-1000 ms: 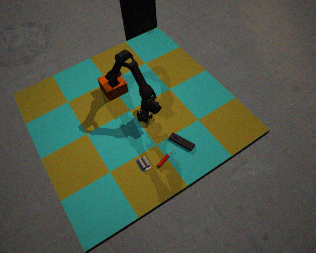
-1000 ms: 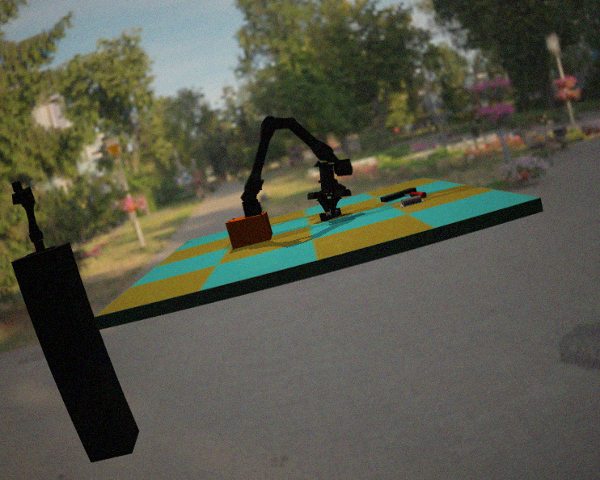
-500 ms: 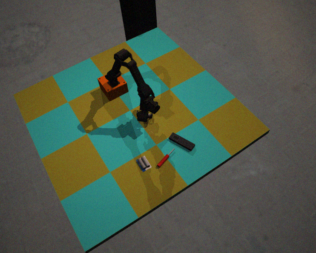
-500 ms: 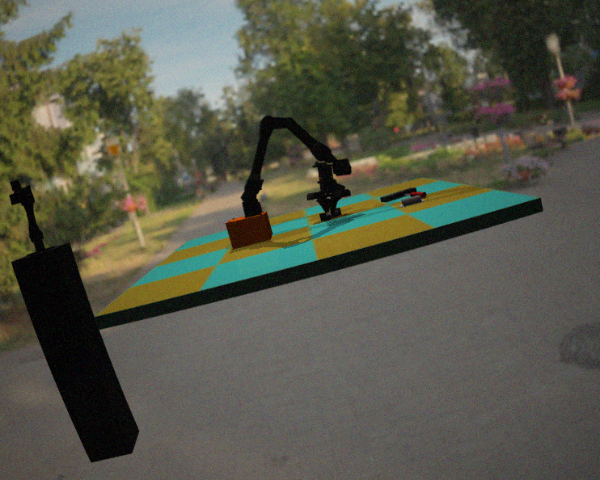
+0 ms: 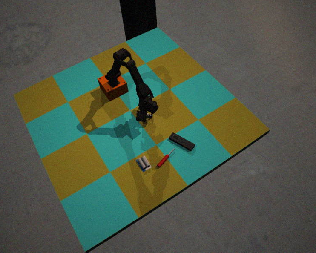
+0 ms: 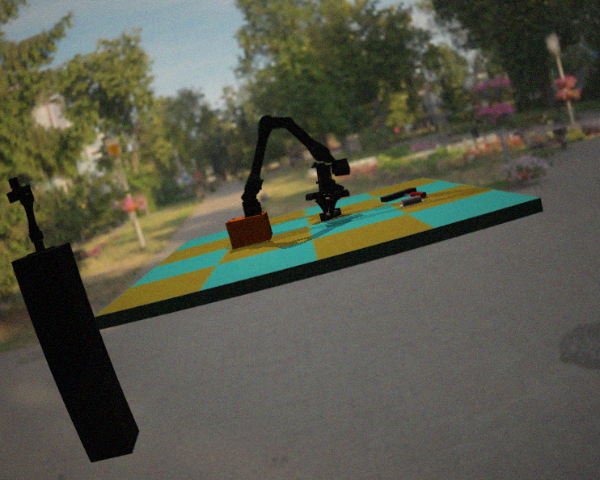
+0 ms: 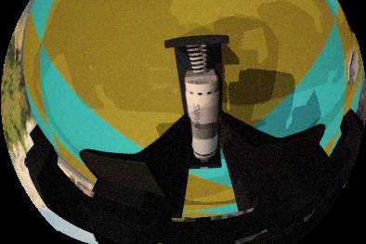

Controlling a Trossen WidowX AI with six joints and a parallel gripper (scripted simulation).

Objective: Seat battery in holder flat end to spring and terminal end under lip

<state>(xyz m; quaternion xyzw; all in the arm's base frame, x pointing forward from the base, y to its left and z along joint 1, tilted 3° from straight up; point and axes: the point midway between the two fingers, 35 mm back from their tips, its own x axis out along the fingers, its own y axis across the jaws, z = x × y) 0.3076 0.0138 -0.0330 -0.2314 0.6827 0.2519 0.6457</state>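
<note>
My gripper [image 7: 202, 116] [image 6: 330, 211] is shut on the battery [image 7: 202, 101], a pale cylinder with a dashed dark ring and a grey band. The black holder [image 7: 197, 41] shows beneath and around the battery in the wrist view. The battery lies nearly in line with the holder; its flat end faces the coil spring [image 7: 197, 57] at the top, and its terminal end points down the view, close to the holder's far end. The spring looks extended. The fingers hide much of the holder's sides. How deep the battery sits, and whether its terminal is under the lip, I cannot tell.
A dark remote [image 5: 182, 141] [image 6: 399, 195], a red screwdriver [image 5: 163, 161] and a pack with two grey batteries [image 5: 143, 162] [image 6: 412, 200] lie beyond the gripper. The arm's orange base [image 5: 117, 91] [image 6: 248, 229] stands behind. A black pillar [image 5: 138, 11] stands beside the checkered table.
</note>
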